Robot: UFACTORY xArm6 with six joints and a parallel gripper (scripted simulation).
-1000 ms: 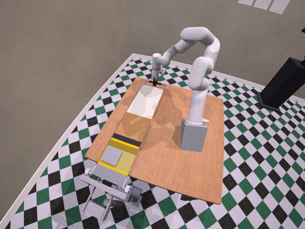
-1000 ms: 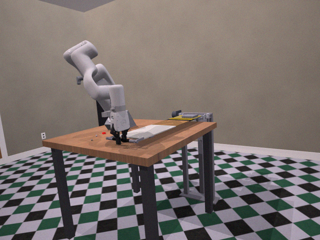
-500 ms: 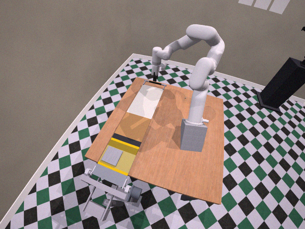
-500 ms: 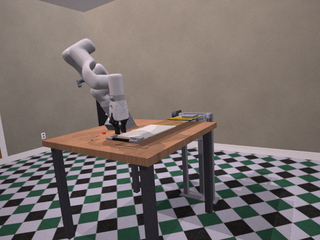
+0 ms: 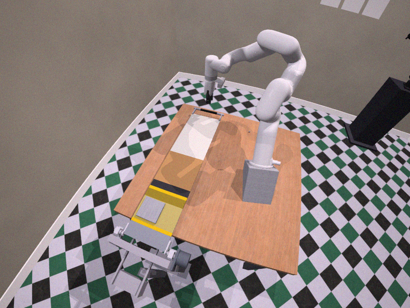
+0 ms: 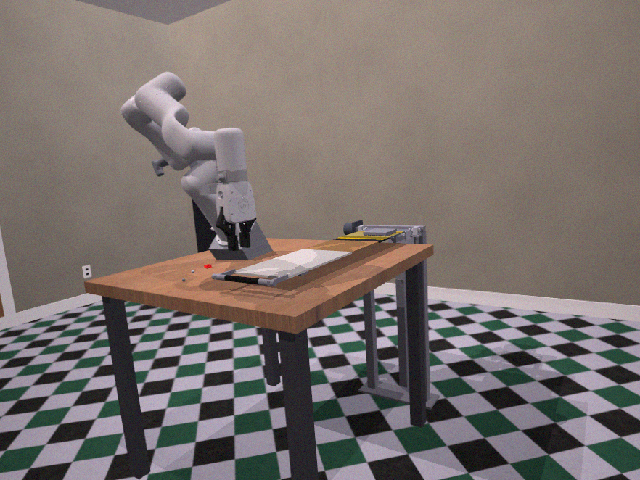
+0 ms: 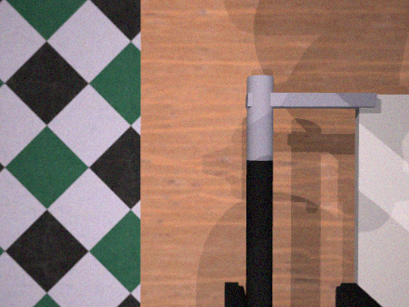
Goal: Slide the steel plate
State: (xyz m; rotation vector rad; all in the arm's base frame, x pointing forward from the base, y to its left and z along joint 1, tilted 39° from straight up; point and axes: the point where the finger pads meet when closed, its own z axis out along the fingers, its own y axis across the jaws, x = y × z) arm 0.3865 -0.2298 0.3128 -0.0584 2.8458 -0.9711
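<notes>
Wooden tabletop (image 5: 231,212) on a checkered floor (image 5: 347,231). White arm (image 5: 268,132) on a grey pedestal (image 5: 260,187). Long tray (image 5: 185,155) lying along one tabletop edge; handle bar (image 5: 208,111) at its far end. Pincer (image 5: 208,97) raised above and just beyond the handle, apparently empty, part open. Steel plate (image 5: 150,209) flat inside the tinted band (image 5: 168,217), between two solid yellow lines (image 5: 167,191). Grey hinge stand (image 5: 148,255) past the tabletop's near edge.

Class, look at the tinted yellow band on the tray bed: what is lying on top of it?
A flat grey steel plate lies on the tinted band, between the two solid yellow lines. The band beneath the plate is hidden.
</notes>
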